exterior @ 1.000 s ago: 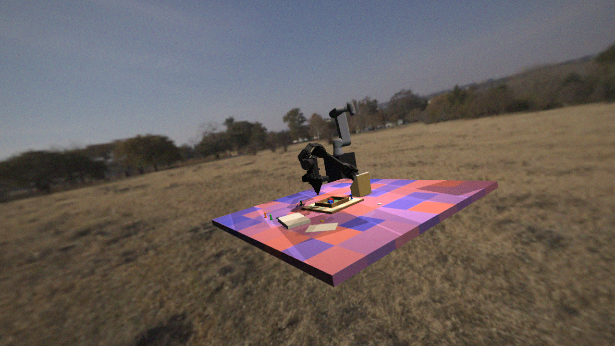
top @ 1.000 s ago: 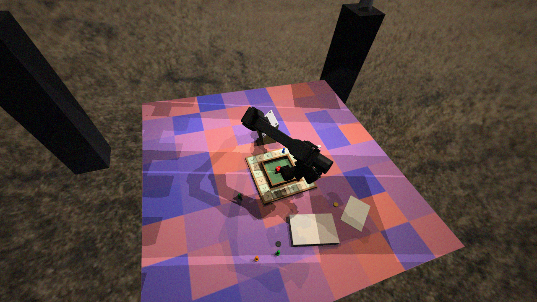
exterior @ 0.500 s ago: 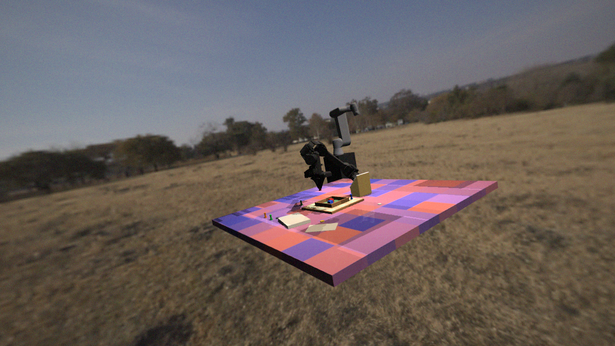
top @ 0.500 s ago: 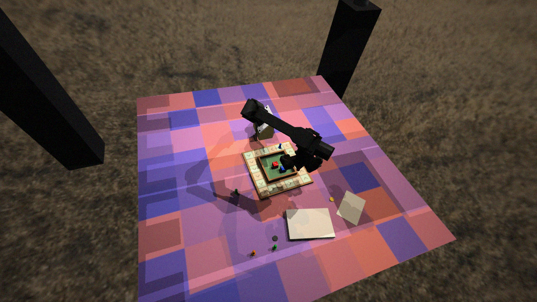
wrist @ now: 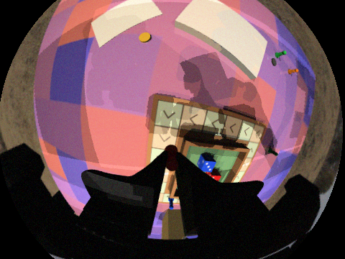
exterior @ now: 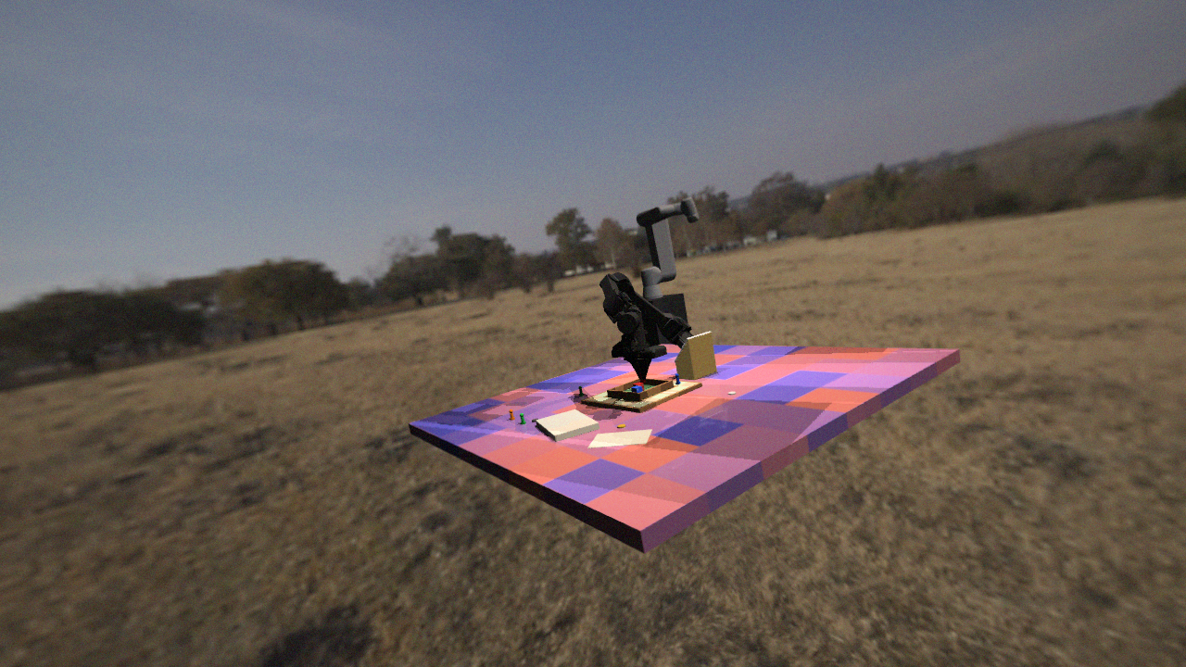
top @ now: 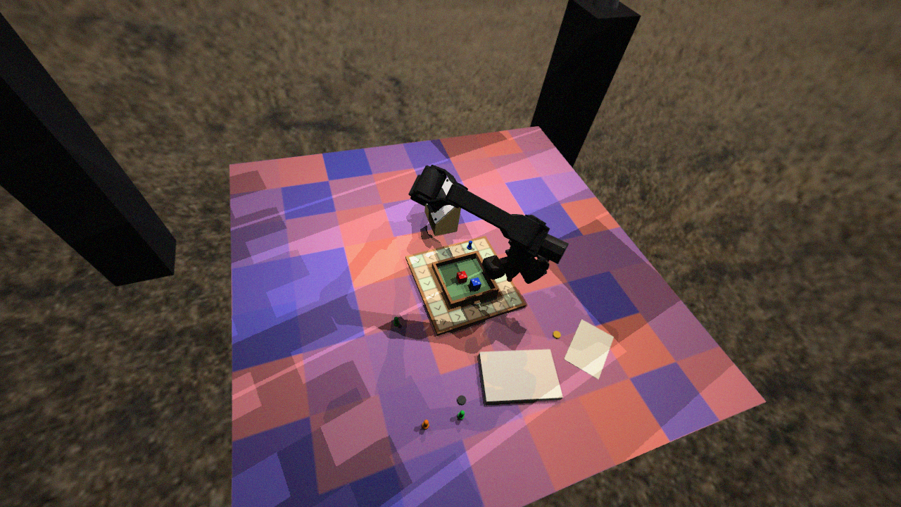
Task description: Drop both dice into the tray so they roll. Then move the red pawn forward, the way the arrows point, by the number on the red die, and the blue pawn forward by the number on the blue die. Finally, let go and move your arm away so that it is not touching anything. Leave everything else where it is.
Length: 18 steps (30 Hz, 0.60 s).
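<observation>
1. Top: the arm (top: 491, 213) reaches over the board (top: 429, 283) (exterior: 687, 387) (wrist: 169, 109), the gripper (top: 511, 276) (exterior: 642, 379) (wrist: 171, 155) above its side by the tray (top: 441, 282) (exterior: 655, 393) (wrist: 240, 165). The red die (top: 462, 276) (exterior: 639, 384) (wrist: 215, 177) and blue die (top: 475, 283) (exterior: 637, 389) (wrist: 206, 162) lie inside the tray. The blue pawn (top: 469, 245) (exterior: 677, 379) (wrist: 171, 203) stands on the board's arrow track. The red pawn cannot be made out here. A white slab (top: 520, 376) (exterior: 567, 424) (wrist: 230, 32) lies between a grey disc (top: 462, 399) (wrist: 274, 62) and the paper (top: 589, 348) (exterior: 620, 438) (wrist: 126, 21).

2. Exterior: the gripper points down, its fingers drawn close together. The tips appear near the tray, but their exact height is unclear, and the red pawn is too small or hidden to tell. The blue pawn is upright, on the side of the board towards the arm's base.

3. Wrist: the fingers are closed on the red pawn (wrist: 171, 152) — dark in the shade, pinched between the tips. It appears over the track beside the tray; whether its foot touches the board, I cannot tell. The blue pawn shows through the gap between the fingers. The yellow disc (top: 556, 334) (exterior: 620, 426) (wrist: 144, 37) lies near the paper.
</observation>
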### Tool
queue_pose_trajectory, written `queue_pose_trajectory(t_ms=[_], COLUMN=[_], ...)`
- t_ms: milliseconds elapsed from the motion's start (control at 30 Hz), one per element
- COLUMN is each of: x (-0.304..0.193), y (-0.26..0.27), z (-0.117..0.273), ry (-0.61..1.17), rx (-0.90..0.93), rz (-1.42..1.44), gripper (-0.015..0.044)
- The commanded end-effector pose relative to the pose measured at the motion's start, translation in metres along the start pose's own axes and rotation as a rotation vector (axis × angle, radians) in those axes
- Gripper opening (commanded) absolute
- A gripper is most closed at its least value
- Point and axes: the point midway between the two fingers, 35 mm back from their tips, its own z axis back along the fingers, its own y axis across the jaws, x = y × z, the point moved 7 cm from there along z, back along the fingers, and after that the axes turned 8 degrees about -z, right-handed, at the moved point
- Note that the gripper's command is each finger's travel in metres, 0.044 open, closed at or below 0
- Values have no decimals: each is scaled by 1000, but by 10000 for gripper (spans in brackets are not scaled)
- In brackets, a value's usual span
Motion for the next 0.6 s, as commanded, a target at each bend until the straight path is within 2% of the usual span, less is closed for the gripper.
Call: queue_pose_trajectory(t_ms=[0, 167, 367, 567], x=[-9, -9, -10, -10], y=[7, 8, 7, 7], z=[-11, -17, -46, -47], ry=[10, 10, 9, 9], rx=[-1, -1, -2, -2], rz=[-3, -3, -4, -4], gripper=[0, 0, 0, 0])
